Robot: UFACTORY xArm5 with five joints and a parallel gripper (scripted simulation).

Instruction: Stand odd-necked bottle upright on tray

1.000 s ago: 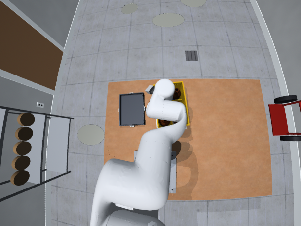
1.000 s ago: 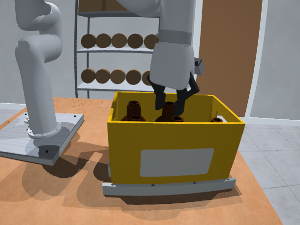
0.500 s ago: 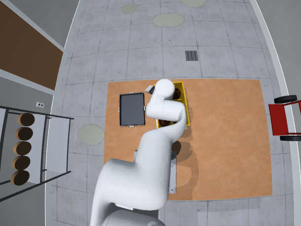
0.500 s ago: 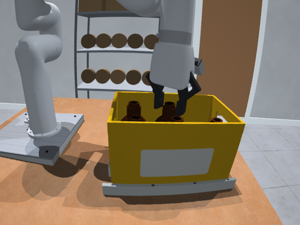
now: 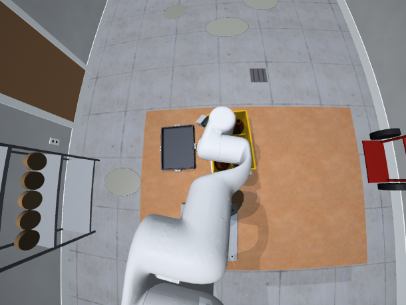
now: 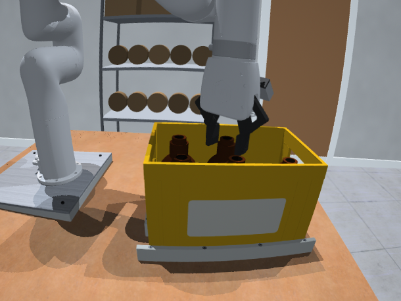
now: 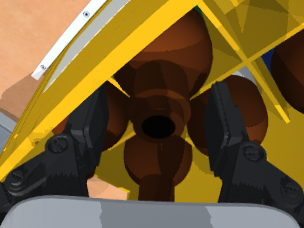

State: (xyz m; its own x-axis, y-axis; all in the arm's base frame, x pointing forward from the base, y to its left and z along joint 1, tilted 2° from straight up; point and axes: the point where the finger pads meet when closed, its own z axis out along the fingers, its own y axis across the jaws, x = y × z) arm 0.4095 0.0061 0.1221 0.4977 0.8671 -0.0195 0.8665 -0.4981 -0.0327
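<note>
The exterior view shows the grey-white arm reaching down over the yellow, open-topped rectangular crate [image 5: 253,156] [image 6: 230,184] [image 7: 163,29], its black two-fingered gripper [image 6: 227,144] [image 7: 157,98] dipping below the rim. The fingers stand apart with nothing clamped between them. Five brown bottles with narrow round necks show inside the crate. One of them, the brown bottle with its dark round mouth between the fingers [image 6: 226,148], has a finger to either side in the wrist view, with a gap visible on both sides of its neck. The black, shallow rectangular tray [image 5: 178,147] lies beside the crate and carries no bottle.

The step in hand looks like choosing: the gripper seems placed to take or gauge this one neck. Which bottle is the odd one I cannot tell from these views, as the necks are seen at different distances and partly hidden.

The next move probably calls for centring on the neck, lowering a little if the pads sit too near the mouth, and closing gently to compare its width with the others. Only the bottle that differs should then be lifted straight up, clear of the dividers and rim, and carried upright to the tray. A skewed close could tip it against a neighbour.

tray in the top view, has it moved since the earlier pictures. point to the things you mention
No, the tray [image 5: 178,148] has not visibly moved in any direction: it lies at the same distance from the left edge of the orange-brown surface [image 5: 306,200].
</note>
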